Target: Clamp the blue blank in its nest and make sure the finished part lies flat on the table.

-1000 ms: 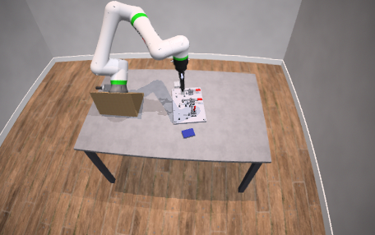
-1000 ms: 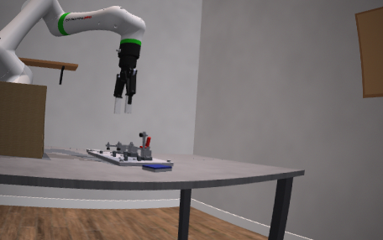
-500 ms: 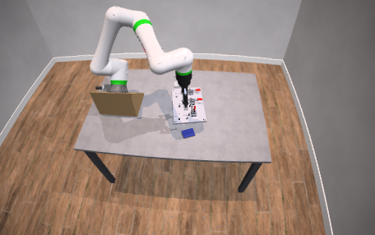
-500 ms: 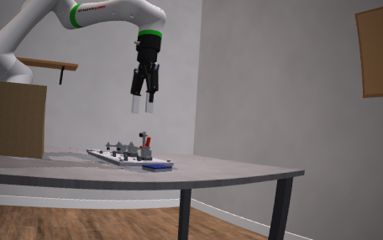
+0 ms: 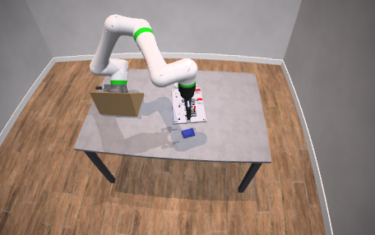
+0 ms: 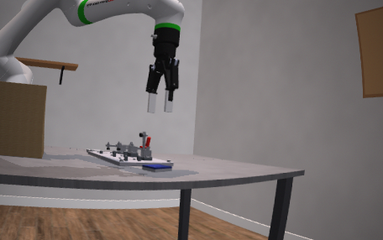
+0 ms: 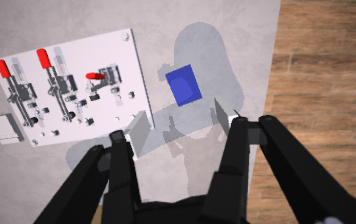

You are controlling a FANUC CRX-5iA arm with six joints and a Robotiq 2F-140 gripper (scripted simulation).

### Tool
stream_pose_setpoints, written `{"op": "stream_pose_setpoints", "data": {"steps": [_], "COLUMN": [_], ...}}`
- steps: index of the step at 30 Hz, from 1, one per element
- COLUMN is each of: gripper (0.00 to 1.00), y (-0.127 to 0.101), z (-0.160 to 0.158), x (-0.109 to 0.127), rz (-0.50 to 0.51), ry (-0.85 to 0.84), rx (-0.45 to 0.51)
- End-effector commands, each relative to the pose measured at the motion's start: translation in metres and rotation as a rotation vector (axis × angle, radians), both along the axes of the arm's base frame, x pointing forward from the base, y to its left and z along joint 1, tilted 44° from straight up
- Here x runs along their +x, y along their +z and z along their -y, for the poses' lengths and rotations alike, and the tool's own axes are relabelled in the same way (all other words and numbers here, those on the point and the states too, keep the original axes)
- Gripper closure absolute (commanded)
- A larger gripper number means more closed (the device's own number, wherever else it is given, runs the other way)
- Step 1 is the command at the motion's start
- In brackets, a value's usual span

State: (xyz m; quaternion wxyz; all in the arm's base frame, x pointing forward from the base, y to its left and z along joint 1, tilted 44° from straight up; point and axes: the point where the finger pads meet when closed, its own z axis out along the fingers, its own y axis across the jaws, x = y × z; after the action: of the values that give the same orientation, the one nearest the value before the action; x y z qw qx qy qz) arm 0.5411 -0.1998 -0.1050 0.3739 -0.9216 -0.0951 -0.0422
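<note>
Finished part: I see a pale block on the counter, far left of my hand, just off the plate.
Plate: white, below and left of my hand, three clamps with red handles.
Hand: I have it high above the counter, fingers apart, holding nothing.
Blank: blue, flat on the counter, ahead of my hand, just beside the plate.
</note>
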Motion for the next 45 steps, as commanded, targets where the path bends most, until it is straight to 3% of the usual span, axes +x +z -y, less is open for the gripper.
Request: {"op": "stream_pose_setpoints", "data": {"steps": [1,16,24,45], "gripper": [0.42,0.42,0.42,0.42], "y": [-0.0031,-0.0032,-0.0032,-0.0033], "z": [0.0035,0.0037,0.0037,0.0037], "x": [0.0015,0.0015,0.0015,0.0016], "rz": [-0.001,0.003,0.114,0.124], "ry": [0.001,0.004,0.118,0.129], "rx": [0.001,0.001,0.0,-0.001]}}
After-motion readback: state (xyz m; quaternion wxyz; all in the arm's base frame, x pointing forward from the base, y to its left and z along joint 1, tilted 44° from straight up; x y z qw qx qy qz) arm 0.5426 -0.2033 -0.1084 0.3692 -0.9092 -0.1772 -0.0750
